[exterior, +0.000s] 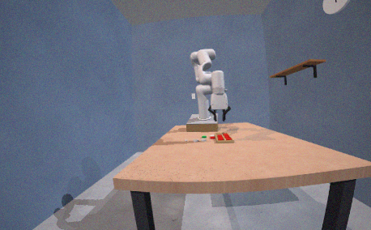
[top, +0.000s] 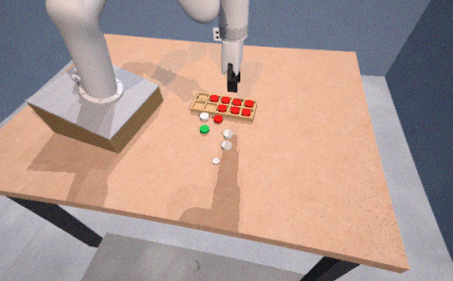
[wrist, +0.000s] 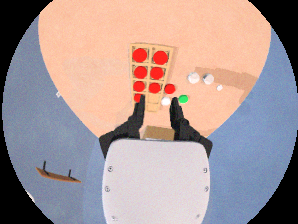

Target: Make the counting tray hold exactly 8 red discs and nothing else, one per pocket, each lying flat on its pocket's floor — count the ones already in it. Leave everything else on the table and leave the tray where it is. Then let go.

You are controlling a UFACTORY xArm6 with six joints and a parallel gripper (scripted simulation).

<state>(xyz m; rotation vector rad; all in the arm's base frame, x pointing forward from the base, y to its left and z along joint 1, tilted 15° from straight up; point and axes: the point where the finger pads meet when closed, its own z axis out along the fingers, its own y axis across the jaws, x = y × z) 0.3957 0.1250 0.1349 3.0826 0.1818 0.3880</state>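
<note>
End effector: fingers half apart, nothing between them, raised above the surface.
Counting tray: just below and in front of it, seven red discs pocketed.
Loose red disc: beyond the tray, beside a white disc.
Green disc: farther out.
</note>
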